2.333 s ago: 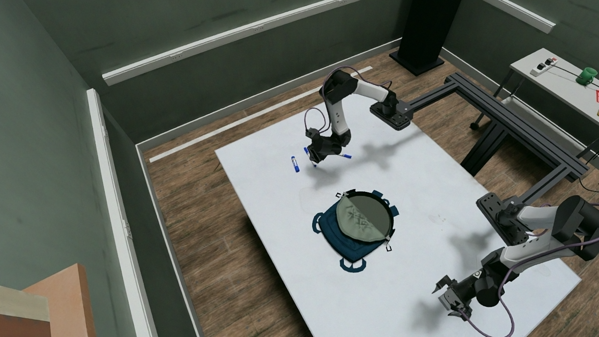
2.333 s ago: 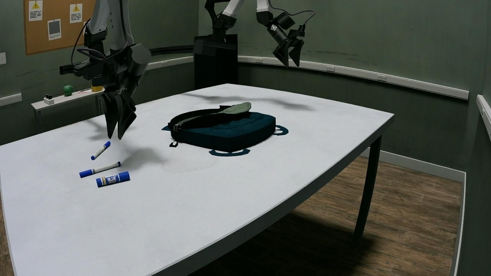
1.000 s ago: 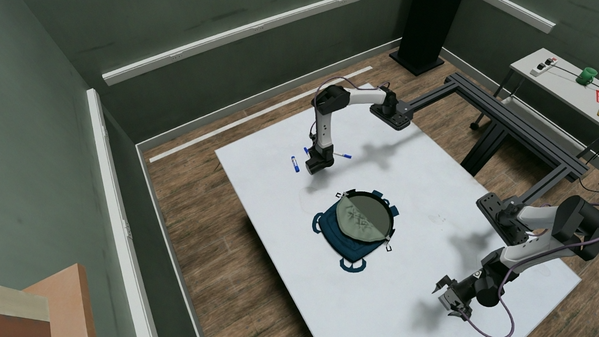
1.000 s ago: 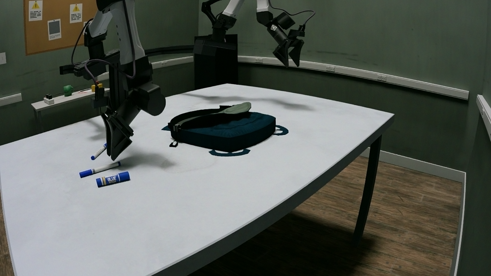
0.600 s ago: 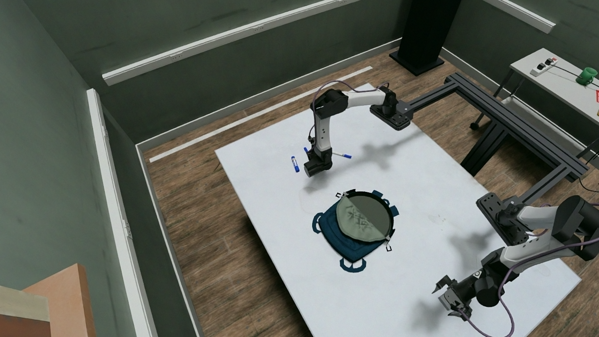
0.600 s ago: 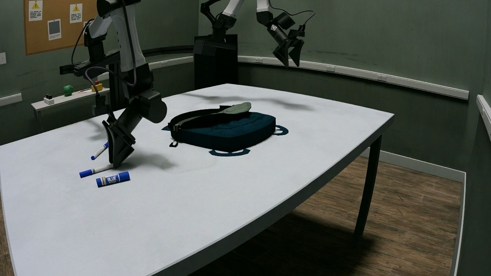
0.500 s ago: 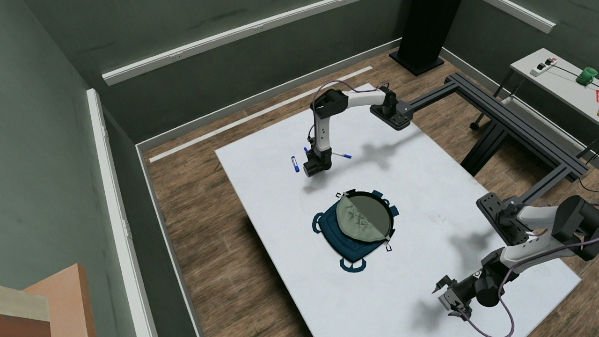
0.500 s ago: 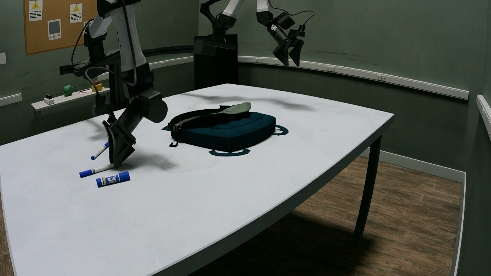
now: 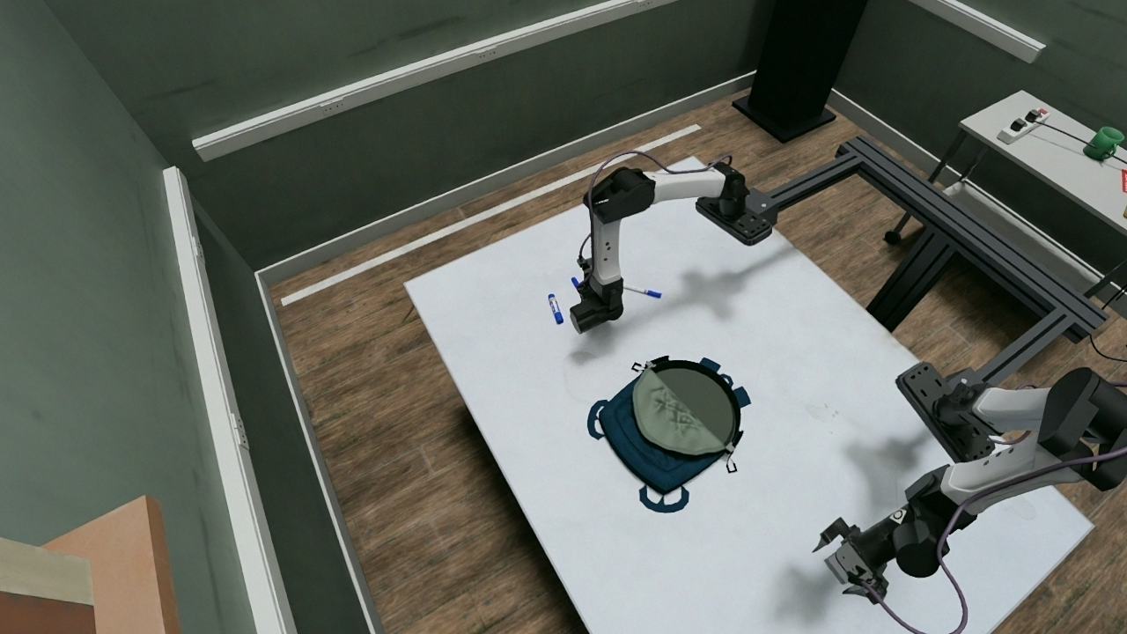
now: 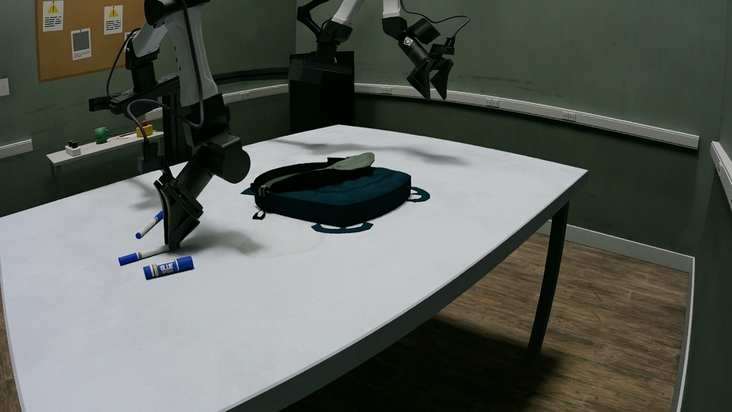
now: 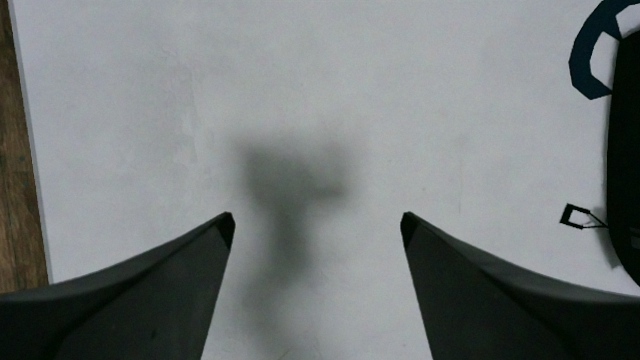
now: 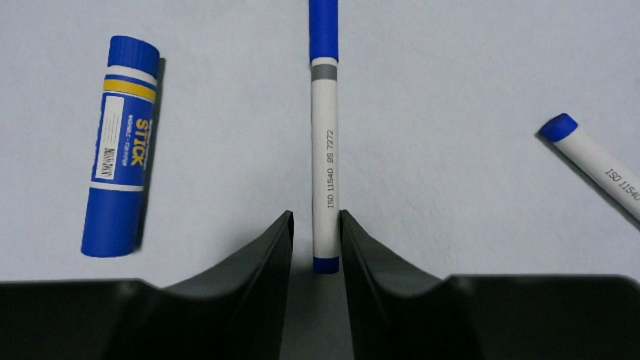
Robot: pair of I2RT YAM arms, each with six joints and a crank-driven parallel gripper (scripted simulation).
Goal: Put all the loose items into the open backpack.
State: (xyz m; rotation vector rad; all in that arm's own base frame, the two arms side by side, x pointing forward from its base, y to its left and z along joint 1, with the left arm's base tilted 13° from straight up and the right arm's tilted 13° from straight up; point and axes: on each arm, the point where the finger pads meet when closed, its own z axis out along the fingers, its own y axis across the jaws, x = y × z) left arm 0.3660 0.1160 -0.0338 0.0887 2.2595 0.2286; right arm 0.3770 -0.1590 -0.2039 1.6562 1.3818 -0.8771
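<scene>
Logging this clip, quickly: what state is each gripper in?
Left gripper: open, holding nothing.
Right gripper: partly open, fingers either side of the middle marker, a gap left; not gripping it.

two blue-capped markers [image 9: 642,291] [image 10: 149,225] [image 12: 324,150], one glue stick [image 9: 556,309] [image 10: 168,267] [image 12: 120,150] (blue too), one backpack [image 9: 658,465] [image 10: 327,205] [image 11: 625,150]
</scene>
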